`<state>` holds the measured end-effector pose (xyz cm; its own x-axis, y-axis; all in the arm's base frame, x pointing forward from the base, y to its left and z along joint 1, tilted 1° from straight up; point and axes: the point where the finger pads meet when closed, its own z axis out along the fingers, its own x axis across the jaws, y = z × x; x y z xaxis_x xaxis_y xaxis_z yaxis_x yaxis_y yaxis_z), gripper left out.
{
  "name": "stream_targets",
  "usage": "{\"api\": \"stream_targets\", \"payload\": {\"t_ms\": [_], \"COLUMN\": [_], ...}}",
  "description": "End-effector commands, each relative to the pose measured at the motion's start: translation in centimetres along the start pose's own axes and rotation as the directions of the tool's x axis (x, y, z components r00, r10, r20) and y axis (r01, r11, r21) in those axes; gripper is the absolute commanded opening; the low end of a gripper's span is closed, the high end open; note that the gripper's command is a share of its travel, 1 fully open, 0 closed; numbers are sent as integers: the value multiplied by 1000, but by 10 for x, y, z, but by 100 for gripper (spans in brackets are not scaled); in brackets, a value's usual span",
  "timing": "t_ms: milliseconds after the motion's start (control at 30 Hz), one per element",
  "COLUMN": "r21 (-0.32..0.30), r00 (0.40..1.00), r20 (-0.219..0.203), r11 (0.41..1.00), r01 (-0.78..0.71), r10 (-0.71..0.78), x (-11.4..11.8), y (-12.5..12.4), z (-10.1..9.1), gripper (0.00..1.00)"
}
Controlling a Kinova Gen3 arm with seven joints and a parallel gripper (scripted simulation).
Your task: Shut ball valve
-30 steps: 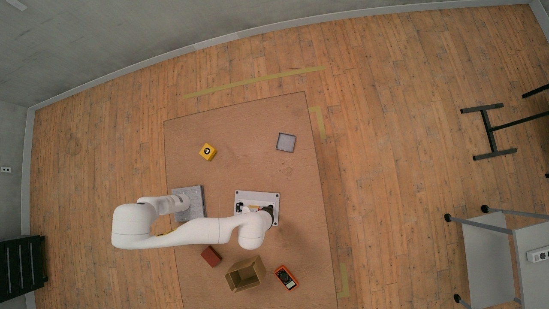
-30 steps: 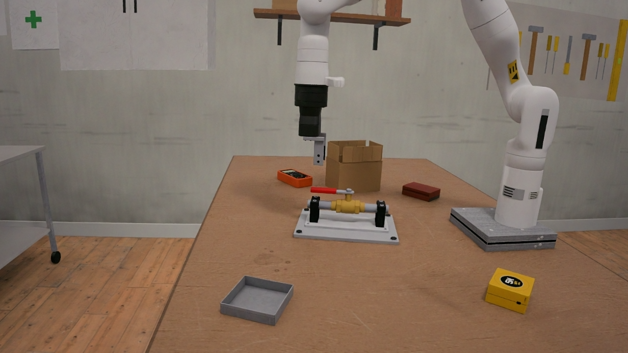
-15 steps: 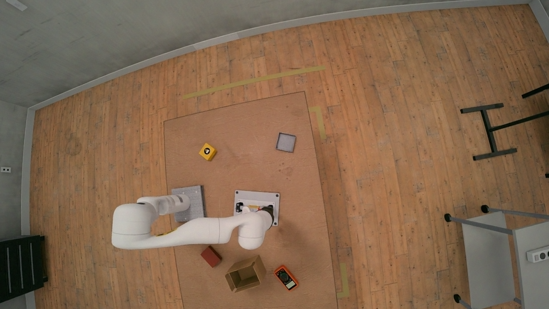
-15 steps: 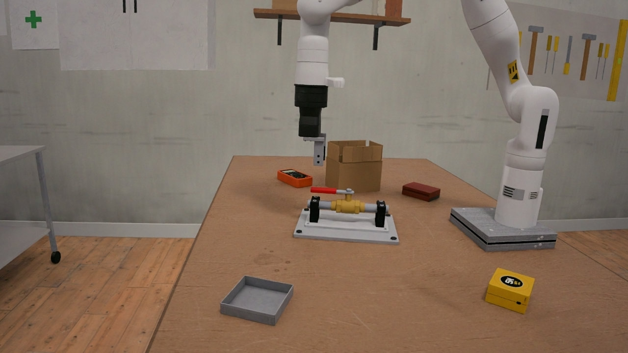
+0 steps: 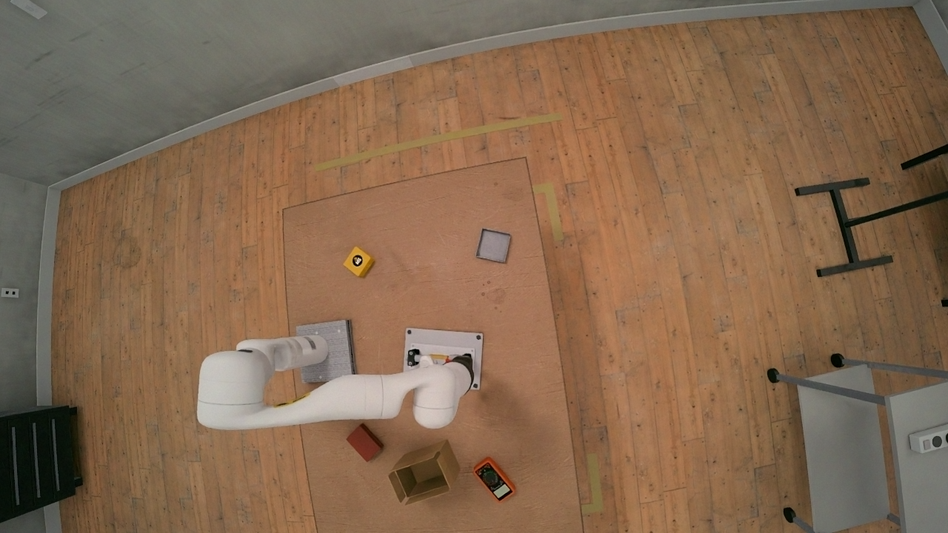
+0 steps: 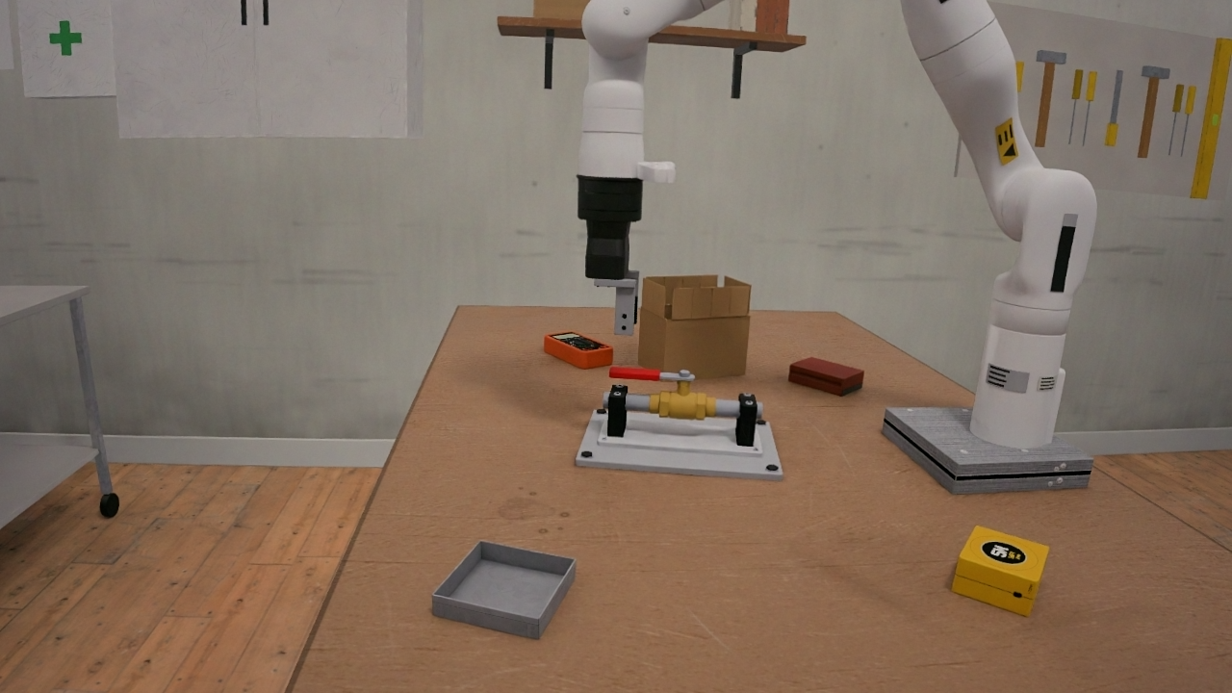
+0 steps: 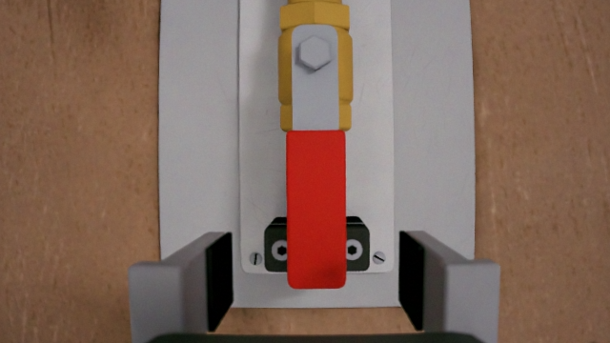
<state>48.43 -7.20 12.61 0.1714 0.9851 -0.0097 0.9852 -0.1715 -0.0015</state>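
Observation:
The ball valve has a brass body (image 6: 681,403) (image 7: 315,19) on a grey pipe, clamped to a white base plate (image 6: 672,456) (image 5: 444,337) (image 7: 191,143) in the middle of the table. Its red handle (image 6: 635,372) (image 7: 315,210) lies in line with the pipe and points toward the left clamp. My gripper (image 6: 626,314) (image 7: 315,267) is open and empty. It hangs straight above the free end of the handle, well clear of it, with a finger on either side in the wrist view. In the overhead view the arm hides the gripper and most of the valve.
A cardboard box (image 6: 693,331) (image 5: 424,471), an orange multimeter (image 6: 577,347) (image 5: 493,478) and a red-brown block (image 6: 825,375) (image 5: 364,442) lie behind the valve. A grey tray (image 6: 503,588) (image 5: 492,245) and a yellow box (image 6: 999,569) (image 5: 358,260) lie in front. The robot's base (image 6: 982,448) stands to the right.

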Motion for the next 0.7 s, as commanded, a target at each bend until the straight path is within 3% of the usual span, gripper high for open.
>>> {"api": "stream_targets", "payload": {"t_ms": [0,667], "r21": [-2,-2], "r00": [1000,1000], "r20": [0,0], "r11": [1000,1000], "r01": [0,0], "r10": [0,0], "x": [0,0], "y": [0,1], "z": [3,33], "gripper": [100,100]}}
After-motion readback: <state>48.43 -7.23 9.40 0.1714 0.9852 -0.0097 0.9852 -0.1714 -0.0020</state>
